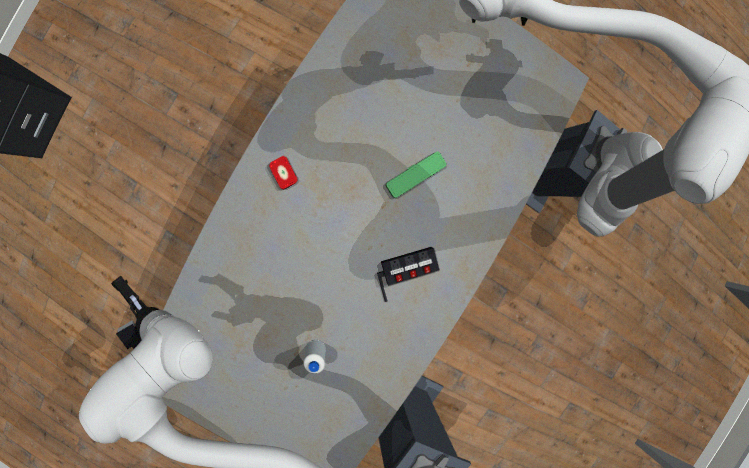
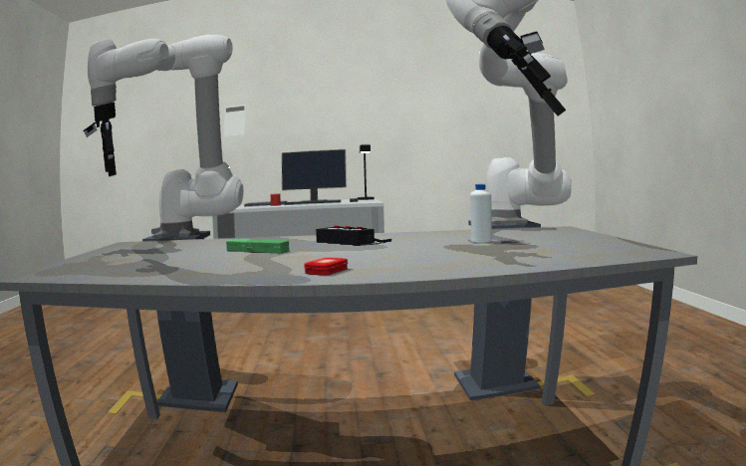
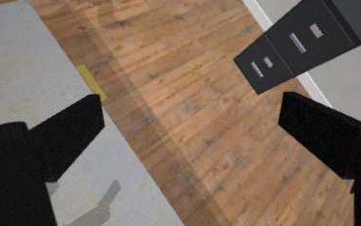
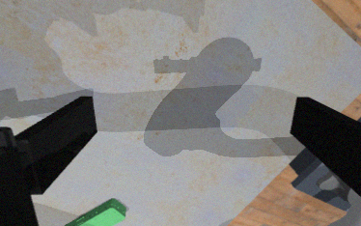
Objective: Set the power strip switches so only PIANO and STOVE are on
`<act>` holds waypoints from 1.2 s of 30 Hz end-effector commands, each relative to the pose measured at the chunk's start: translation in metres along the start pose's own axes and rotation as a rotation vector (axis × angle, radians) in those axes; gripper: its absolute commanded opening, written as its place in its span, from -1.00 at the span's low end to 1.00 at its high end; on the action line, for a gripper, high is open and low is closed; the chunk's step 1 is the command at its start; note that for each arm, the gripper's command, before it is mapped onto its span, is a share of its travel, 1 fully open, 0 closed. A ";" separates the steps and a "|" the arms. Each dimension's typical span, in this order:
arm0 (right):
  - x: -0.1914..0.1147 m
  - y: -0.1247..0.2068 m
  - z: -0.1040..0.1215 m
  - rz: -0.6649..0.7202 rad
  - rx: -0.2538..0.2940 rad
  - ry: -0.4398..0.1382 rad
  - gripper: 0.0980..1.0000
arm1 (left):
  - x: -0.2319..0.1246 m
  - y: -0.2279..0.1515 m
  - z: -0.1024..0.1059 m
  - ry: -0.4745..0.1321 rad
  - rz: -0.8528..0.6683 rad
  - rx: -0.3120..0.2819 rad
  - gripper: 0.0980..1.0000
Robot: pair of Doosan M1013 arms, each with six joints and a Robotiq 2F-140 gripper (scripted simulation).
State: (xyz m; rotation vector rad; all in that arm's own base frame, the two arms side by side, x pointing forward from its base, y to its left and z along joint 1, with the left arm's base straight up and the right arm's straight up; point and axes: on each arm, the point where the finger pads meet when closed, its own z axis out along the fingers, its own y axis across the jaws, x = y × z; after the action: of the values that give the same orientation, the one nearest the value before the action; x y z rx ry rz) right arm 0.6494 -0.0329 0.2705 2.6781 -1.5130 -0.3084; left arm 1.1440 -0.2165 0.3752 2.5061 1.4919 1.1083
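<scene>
Table (image 1: 318, 244) (image 2: 433, 269) (image 3: 13, 63) (image 4: 120, 164) is stretching beneath the released right gripper (image 1: 499, 20) (image 2: 111, 172) (image 4: 196, 115), the released left gripper (image 1: 118, 282) (image 2: 561, 110) (image 3: 191, 109) is hanging past its edge, and black power strip (image 1: 408, 259) (image 2: 345, 236) is lying near the opposite edge, red switches (image 1: 413, 273) (image 2: 345, 227) facing up

Blk pwr strip (image 1: 410, 266) (image 2: 345, 235) upright on tbl, red switches up, labels unreadable, cord at one end.

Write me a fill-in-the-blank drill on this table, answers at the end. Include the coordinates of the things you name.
The cap of the white bottle (image 1: 314, 352) (image 2: 480, 217) is ____.
The power strip (image 1: 410, 266) (image 2: 345, 235) carries ____ red switches.
The long box (image 1: 415, 175) (image 2: 257, 246) (image 4: 100, 217) is ____.
The fingers of both grippers (image 3: 191, 111) (image 4: 197, 115) stand ____.
Missing words: blue; three; green; open.
</scene>
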 end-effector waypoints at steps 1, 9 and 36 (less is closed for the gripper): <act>0.044 0.052 0.016 0.033 -0.014 -0.040 1.00 | 0.001 0.001 -0.001 0.001 -0.001 -0.002 1.00; 0.100 0.160 0.052 0.109 -0.029 -0.151 1.00 | 0.001 0.001 -0.001 0.001 -0.001 -0.002 1.00; 0.093 0.519 0.184 0.289 0.125 -0.480 1.00 | 0.001 0.001 -0.001 0.001 -0.001 -0.002 1.00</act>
State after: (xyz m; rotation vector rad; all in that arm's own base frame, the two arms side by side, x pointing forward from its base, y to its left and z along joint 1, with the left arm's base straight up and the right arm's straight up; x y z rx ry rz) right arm 0.2750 -0.3589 0.1584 2.5334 -2.0161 -0.8795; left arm 1.1440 -0.2165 0.3752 2.5061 1.4919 1.1083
